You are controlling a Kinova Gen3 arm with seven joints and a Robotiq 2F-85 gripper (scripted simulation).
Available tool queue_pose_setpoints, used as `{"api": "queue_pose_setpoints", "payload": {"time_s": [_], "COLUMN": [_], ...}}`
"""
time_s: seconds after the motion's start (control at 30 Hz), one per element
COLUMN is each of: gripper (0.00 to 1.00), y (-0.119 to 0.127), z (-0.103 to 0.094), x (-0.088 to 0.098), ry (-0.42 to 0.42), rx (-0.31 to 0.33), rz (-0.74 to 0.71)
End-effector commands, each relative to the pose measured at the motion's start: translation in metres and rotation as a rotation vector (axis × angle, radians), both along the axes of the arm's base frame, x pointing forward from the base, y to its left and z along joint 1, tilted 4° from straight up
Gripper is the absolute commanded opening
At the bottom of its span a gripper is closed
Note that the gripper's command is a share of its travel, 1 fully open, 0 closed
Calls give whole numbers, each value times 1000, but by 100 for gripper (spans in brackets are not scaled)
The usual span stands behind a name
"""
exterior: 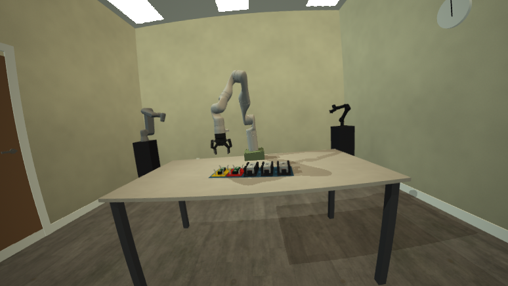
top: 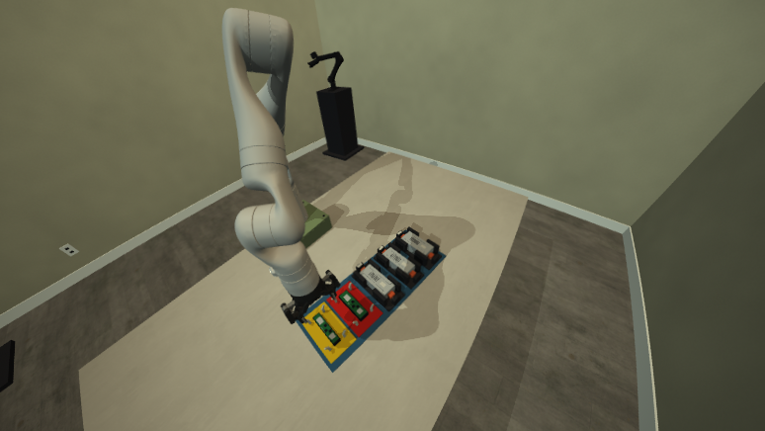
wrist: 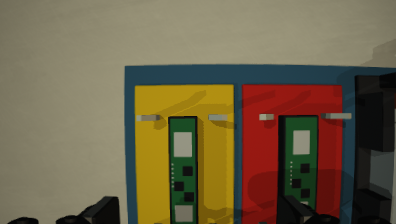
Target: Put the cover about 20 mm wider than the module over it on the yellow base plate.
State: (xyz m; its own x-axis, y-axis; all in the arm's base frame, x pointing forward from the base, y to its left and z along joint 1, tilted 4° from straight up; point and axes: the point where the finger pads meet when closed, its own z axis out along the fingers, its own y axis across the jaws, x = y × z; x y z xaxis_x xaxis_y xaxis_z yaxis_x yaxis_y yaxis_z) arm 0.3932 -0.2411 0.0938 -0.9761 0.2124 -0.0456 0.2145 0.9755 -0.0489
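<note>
The yellow base plate (top: pixel 346 337) (exterior: pixel 215 174) (wrist: pixel 150 165) lies at the left end of a blue mat (top: pixel 332 368) (wrist: pixel 129 150) and carries a narrow green module (top: pixel 326 328) (exterior: pixel 222 171) (wrist: pixel 183 170). Three grey covers sit in black holders at the mat's other end: a near cover (top: pixel 377 281) (exterior: pixel 251 167), a middle cover (top: pixel 399 261) (exterior: pixel 267 167) and a far cover (top: pixel 418 244) (exterior: pixel 283 166). My gripper (top: pixel 310 300) (exterior: pixel 220 148) (wrist: pixel 200 212) is open and empty. It hangs above the yellow plate, well clear of it.
A red plate (top: pixel 369 320) (exterior: pixel 234 174) (wrist: pixel 260 160) with a second green module (top: pixel 354 304) (wrist: pixel 301 160) lies between the yellow plate and the holders. The arm's green base block (top: pixel 316 221) (exterior: pixel 254 154) stands behind the mat. A black holder edge (wrist: pixel 375 150) shows at the wrist view's right.
</note>
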Motion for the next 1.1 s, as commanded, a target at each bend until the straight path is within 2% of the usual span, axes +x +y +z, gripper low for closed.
{"api": "queue_pose_setpoints", "payload": {"time_s": [0.0, 0.17, 1.07], "gripper": [100, 100, 100], "y": [-10, -27, -21], "z": [-6, -18, -13], "x": [1, 2, 1], "ry": [-2, -2, -2], "rx": [0, 0, -1], "rz": [0, 0, 0]}}
